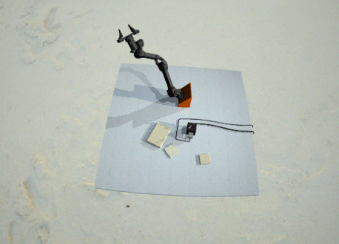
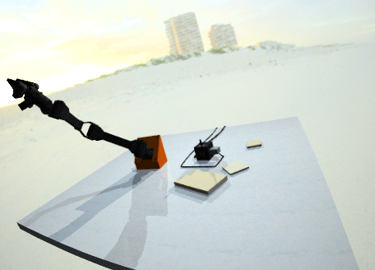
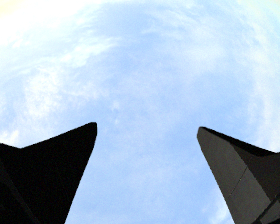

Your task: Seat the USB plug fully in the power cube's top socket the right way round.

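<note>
The black power cube (image 1: 190,129) (image 2: 204,150) stands on the pale table (image 1: 223,172) (image 2: 255,224), right of its middle. A dark USB plug sits on top of it, too small to tell how deep. Its black cable (image 1: 223,123) (image 2: 218,132) runs off to the right edge. My gripper (image 1: 126,33) (image 2: 13,85) (image 3: 149,130) is open and empty. It is raised high, stretched back beyond the table's far left edge, well away from the cube. The wrist view shows only sky between the two fingers.
The arm stands on an orange base (image 1: 185,95) (image 2: 153,152) near the table's back. Three flat cream tiles lie near the cube: a large one (image 1: 158,135) (image 2: 201,181), a middle one (image 1: 172,150) (image 2: 235,167) and a small one (image 1: 204,158) (image 2: 253,143). Sand surrounds the table.
</note>
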Available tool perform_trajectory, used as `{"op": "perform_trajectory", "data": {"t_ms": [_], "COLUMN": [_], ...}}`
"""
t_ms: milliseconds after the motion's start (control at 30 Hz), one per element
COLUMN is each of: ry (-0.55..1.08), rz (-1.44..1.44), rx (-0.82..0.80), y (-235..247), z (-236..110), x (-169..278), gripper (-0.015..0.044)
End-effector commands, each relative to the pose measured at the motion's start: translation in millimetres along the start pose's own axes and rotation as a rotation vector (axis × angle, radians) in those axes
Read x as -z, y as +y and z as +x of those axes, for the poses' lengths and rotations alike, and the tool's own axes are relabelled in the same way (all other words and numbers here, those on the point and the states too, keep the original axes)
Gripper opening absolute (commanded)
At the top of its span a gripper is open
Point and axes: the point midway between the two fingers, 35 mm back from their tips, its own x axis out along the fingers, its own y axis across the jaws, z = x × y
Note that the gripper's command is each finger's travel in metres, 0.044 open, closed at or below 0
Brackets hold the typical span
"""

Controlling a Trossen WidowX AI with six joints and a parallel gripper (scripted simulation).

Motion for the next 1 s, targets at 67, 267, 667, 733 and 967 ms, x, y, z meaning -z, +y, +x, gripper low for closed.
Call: {"op": "perform_trajectory", "data": {"t_ms": [67, 267, 667, 733, 967], "ry": [0.037, 0.043, 0.135, 0.143, 0.222], "rz": [0.102, 0.158, 0.460, 0.490, 0.611], "rx": [0.211, 0.384, 0.842, 0.922, 1.190], "y": [-73, -128, -261, -275, -311], "z": [-18, -43, -144, -167, -245], "x": [20, 41, 143, 160, 230], "gripper": [0.0440, 0.0440, 0.0440, 0.0440, 0.0440]}}
